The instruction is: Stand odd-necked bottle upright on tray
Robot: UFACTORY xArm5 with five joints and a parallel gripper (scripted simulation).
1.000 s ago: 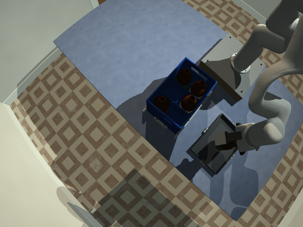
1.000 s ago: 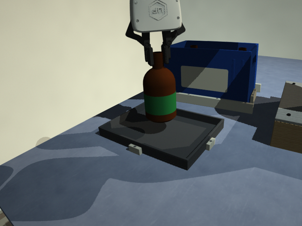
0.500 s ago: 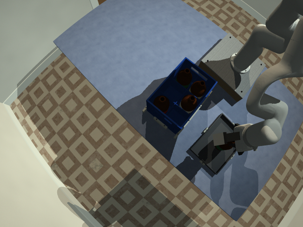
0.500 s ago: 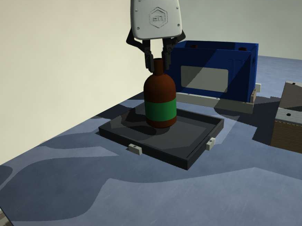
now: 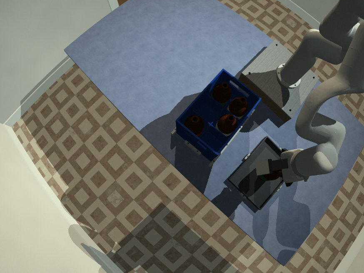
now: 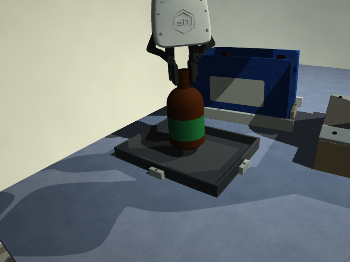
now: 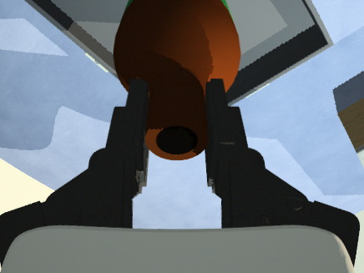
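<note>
My gripper [image 6: 184, 79] [image 7: 176, 102] is shut on the neck of the green-label brown bottle [image 5: 272, 175] [image 6: 186, 104] [image 7: 179, 31]. The bottle is upright, its base inside the rim of the dark tray [image 5: 264, 195] [image 6: 216, 159] [image 7: 259, 22]; I cannot tell if it touches the tray floor. The blue crate [image 5: 183, 136] [image 6: 277, 69] holds a red-label bottle [image 5: 193, 125], two pale-label bottles [image 5: 226, 123] [image 5: 238, 107] and another green-label bottle [image 5: 221, 93], all standing. Two of its compartments are empty. The fingers are hidden behind the arm in the top view.
Pale blocks [image 6: 156, 173] [image 6: 244, 167] sit against the tray. A pale rail [image 6: 248, 119] runs along the crate's foot, between crate and tray. The arm's wooden base [image 5: 264, 63] [image 6: 332, 157] stands beside the crate. A pale wall [image 6: 73, 69] rises past the table's edge.
</note>
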